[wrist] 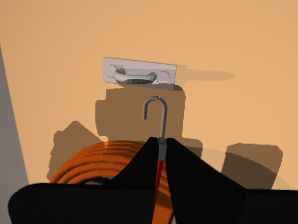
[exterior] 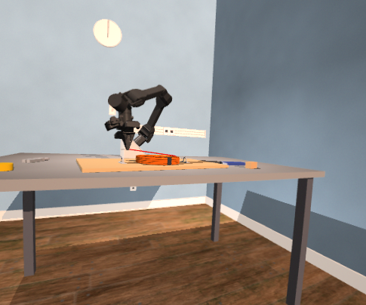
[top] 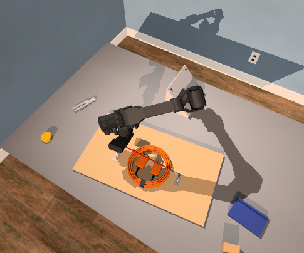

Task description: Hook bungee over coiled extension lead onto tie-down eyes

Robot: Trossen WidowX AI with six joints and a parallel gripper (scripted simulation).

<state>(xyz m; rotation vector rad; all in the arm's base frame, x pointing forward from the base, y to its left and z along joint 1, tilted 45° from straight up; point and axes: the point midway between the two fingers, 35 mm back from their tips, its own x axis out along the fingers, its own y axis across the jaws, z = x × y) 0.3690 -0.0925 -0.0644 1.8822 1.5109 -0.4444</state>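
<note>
The orange coiled extension lead [top: 131, 167] [exterior: 157, 160] [wrist: 95, 161] lies on the tan board [top: 187, 200] [exterior: 96, 165] [wrist: 230, 40]. The red bungee [top: 149, 158] [exterior: 157, 152] stretches across the coil from the right tie-down eye [top: 178, 179] up to my gripper [top: 123, 148] [exterior: 127, 148] [wrist: 161, 141]. The gripper is shut on the bungee just behind its free steel hook [wrist: 155, 108]. The hook hangs above the board, a little short of the left tie-down eye [top: 116, 156] [wrist: 140, 76], and is not in it.
A yellow tape roll [top: 46, 137] [exterior: 2, 166] and a grey metal tool [top: 84, 104] lie on the table left of the board. A blue book [top: 247, 217] and a small tan block [top: 230, 247] lie at the right front. The arm's white base [top: 178, 81] stands behind the board.
</note>
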